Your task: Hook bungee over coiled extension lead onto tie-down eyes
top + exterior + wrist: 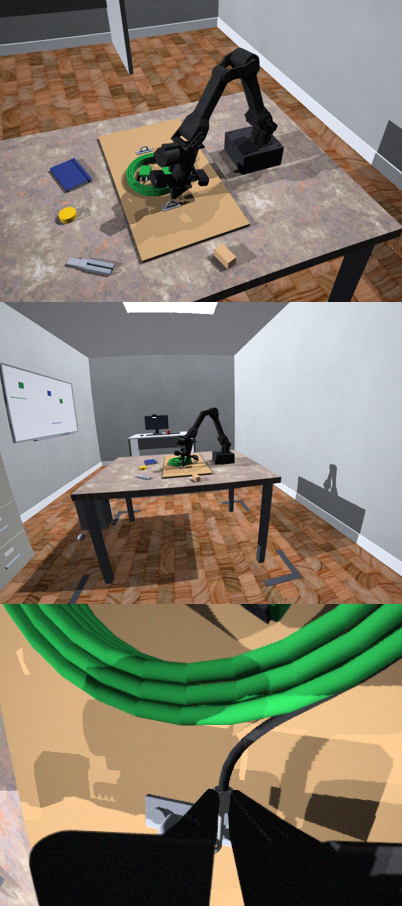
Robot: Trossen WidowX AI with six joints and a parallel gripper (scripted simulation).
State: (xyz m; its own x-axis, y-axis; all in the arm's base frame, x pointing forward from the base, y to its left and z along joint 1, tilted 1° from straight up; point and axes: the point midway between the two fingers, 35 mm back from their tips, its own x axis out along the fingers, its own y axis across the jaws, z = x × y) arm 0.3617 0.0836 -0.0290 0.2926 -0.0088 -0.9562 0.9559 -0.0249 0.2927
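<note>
A green coiled extension lead [146, 177] lies on the tan board, with its green plug inside the coil. It fills the top of the wrist view [200, 689]. One grey tie-down eye [143, 150] sits at the coil's far side, the other [170, 205] at its near side. My gripper [221, 798] is shut on the metal hook end of the dark bungee [240, 749], just above the near eye [162, 816]. The cord runs from the fingers up over the coil. Its far end is hidden by my arm.
A blue notebook [70, 174], a yellow disc [67, 214] and a grey flat tool [90, 266] lie left of the board. A small tan block [224, 255] sits near the table's front edge. My base [253, 150] stands right of the board.
</note>
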